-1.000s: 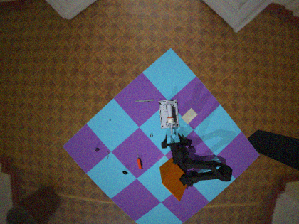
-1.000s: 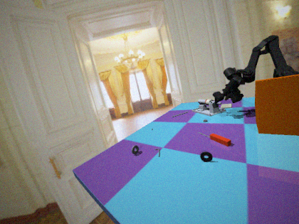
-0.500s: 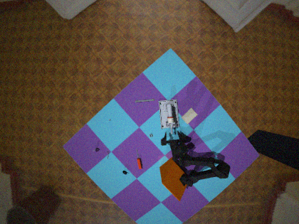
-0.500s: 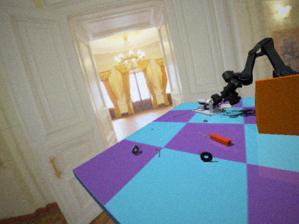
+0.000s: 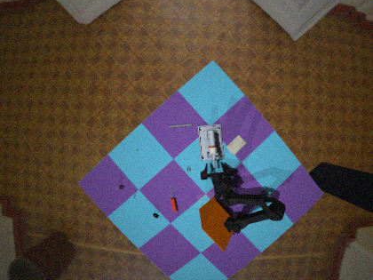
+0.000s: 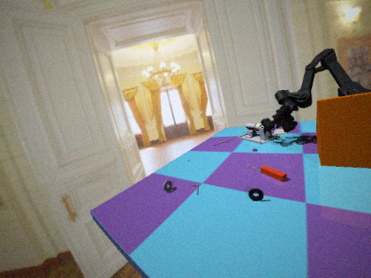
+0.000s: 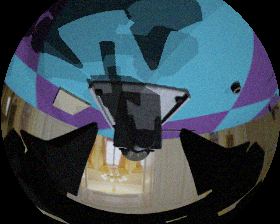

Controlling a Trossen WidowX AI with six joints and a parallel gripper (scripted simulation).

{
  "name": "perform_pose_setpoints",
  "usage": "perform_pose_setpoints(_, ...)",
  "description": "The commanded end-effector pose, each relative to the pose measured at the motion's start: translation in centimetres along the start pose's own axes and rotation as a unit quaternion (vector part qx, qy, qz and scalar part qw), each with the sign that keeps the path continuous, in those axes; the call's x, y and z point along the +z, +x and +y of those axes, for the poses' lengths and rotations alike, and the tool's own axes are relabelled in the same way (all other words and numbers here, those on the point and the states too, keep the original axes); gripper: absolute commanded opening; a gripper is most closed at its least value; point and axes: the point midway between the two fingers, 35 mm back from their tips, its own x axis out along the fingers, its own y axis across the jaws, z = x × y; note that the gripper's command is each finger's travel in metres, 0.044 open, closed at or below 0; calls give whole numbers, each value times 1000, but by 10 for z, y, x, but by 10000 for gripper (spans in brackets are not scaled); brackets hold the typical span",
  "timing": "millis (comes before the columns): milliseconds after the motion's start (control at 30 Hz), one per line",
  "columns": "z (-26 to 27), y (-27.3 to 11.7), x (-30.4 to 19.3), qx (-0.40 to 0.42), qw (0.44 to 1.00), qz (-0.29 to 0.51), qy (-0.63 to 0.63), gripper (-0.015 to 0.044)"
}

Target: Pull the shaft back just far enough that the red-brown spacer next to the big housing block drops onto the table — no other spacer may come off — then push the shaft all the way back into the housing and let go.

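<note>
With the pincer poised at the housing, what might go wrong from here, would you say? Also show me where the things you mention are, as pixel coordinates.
The pincer [image 5: 214, 164] [image 7: 140, 130] stands open around the shaft's end, so closing off-centre might nudge the housing [image 5: 204, 152] [image 6: 255, 139]. The red-brown band [image 5: 212, 147] looks tiny from above, so pulling too far might drop another spacer.
</note>
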Motion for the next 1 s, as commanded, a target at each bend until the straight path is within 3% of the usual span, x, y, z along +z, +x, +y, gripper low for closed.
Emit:
perform_pose_setpoints(0, 0, 1, -2, -1, 1000, 3, 1, 440)
perform_pose_setpoints(967, 0, 4, -2, -1, 1000, 3, 1, 440)
